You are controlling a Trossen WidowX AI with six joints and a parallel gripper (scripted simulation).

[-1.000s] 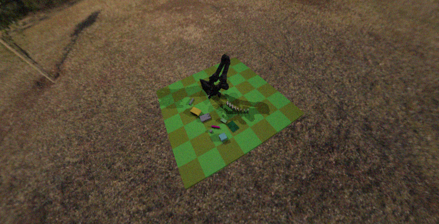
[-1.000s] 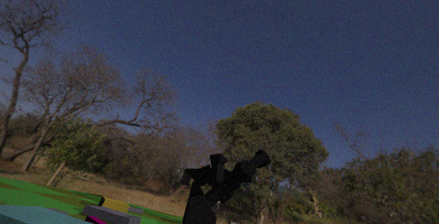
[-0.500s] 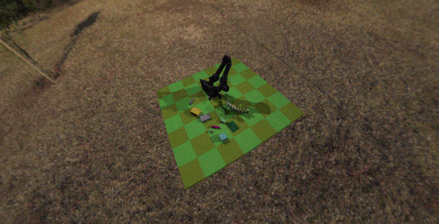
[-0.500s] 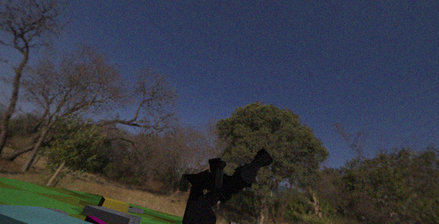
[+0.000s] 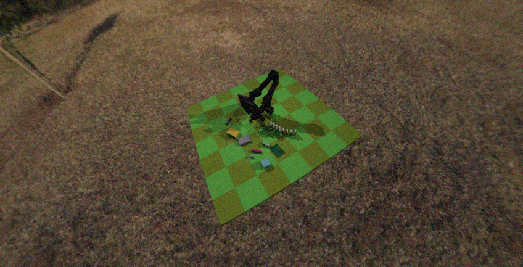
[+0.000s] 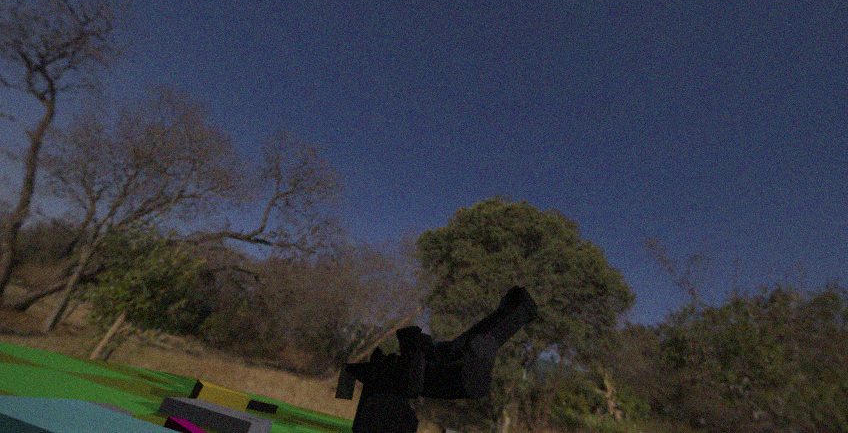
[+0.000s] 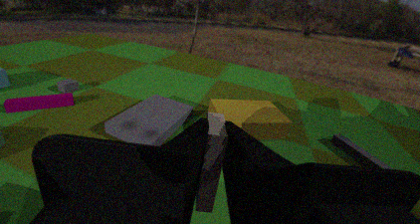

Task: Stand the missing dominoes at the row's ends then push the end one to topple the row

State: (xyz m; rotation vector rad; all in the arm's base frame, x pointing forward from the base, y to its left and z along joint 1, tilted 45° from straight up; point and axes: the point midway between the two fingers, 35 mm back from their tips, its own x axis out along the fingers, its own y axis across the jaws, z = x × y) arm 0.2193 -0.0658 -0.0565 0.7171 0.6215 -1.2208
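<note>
My gripper (image 5: 255,119) (image 7: 214,126) is shut on a pale grey domino (image 7: 212,166), held upright between the black fingers above the checkered mat (image 5: 237,192) (image 7: 149,79). In the top view the row of small white standing dominoes (image 5: 282,129) runs to the right of the gripper, with a gap between them. A dark flat piece (image 5: 227,120) (image 7: 358,150) that looks like a lying domino rests on the mat to the gripper's left. In the exterior view the arm (image 6: 439,364) is only a dark silhouette and the row is hidden.
A yellow block (image 5: 232,132) (image 7: 246,111) and a grey block (image 5: 244,139) (image 7: 147,119) lie just ahead of the gripper. A magenta bar (image 5: 256,151) (image 7: 39,103), a dark green tile (image 5: 277,150) and a blue block (image 5: 266,163) lie nearer the front. Dry grass surrounds the mat.
</note>
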